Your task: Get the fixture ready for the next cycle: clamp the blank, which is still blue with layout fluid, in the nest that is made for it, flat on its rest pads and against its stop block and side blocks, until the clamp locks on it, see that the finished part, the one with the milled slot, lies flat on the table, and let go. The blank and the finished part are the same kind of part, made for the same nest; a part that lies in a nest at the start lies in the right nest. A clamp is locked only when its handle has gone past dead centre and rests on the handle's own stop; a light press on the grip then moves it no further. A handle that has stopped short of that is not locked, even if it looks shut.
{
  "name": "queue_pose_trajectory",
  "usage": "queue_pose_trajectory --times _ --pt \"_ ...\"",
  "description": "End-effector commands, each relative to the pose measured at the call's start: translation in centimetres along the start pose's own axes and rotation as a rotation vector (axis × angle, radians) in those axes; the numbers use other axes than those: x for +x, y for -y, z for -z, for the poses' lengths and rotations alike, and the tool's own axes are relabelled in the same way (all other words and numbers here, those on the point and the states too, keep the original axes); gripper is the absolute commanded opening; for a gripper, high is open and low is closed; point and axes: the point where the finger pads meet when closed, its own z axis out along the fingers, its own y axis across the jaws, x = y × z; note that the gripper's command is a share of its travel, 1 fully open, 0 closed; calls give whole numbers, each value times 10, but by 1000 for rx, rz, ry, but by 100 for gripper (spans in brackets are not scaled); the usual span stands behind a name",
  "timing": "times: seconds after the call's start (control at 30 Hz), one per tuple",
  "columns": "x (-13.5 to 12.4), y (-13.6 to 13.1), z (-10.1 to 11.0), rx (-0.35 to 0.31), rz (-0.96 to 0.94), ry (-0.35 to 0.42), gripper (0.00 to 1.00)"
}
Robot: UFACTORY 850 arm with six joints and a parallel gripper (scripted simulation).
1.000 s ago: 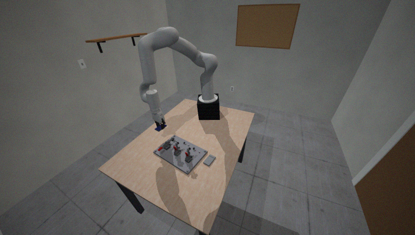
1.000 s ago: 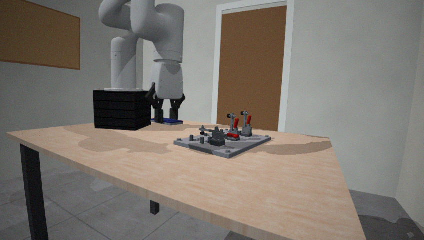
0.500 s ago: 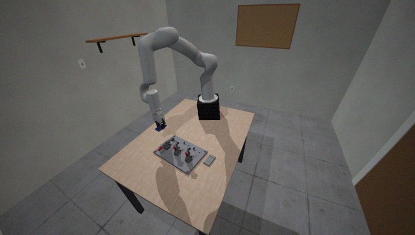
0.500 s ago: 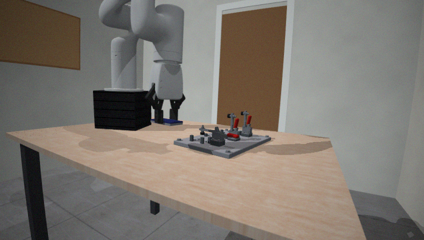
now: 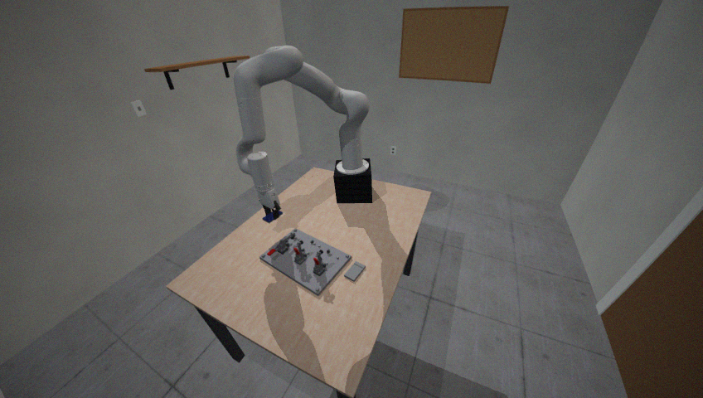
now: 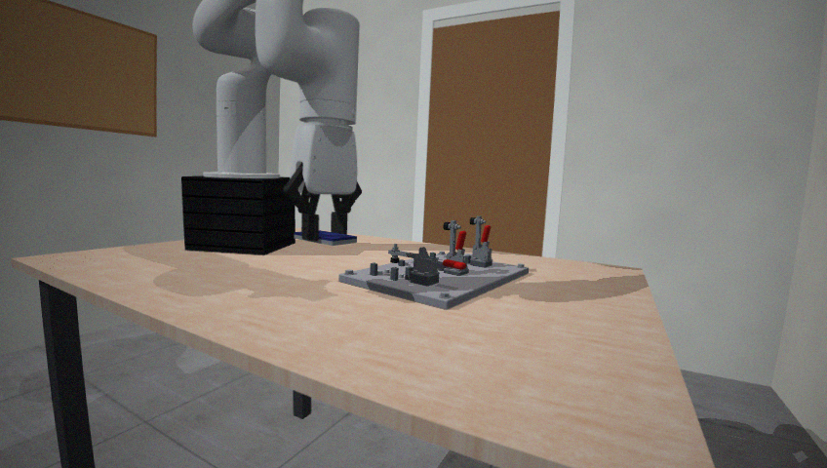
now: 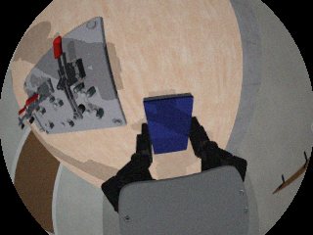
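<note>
So from the top view, the gripper (image 5: 271, 212) (image 6: 325, 227) (image 7: 169, 127) is clamped on the blue blank (image 5: 269, 217) (image 6: 340, 236) (image 7: 169, 124), off to one side of the clamp plate (image 5: 315, 287) (image 6: 376, 285) (image 7: 111, 110). The grey part (image 5: 355, 271) lies flat on the table (image 5: 231, 276) (image 6: 522, 359) (image 7: 171, 44), beyond the plate from the gripper. Exterior view: the blank's right down near the tabletop under the fingertips, can't tell if it's touching. Two red handles stand up, one lies low. Wrist view: fingers hug the blank's two sides, blue face showing.
</note>
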Motion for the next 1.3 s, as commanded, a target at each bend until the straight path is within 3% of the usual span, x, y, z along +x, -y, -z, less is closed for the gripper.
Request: queue_pose_trajectory --times 0.0,0.57,0.87,1.03,1.1,1.27 --pt "1 1 1 -1 0 -2 0" --pt "2 54 -1 -1 0 -2 0" --pt "2 113 -4 -1 0 -2 0" --pt "2 161 -5 -1 0 -2 0" --pt "2 161 -5 -1 0 -2 0" --pt "3 214 -8 -1 0 -2 0"
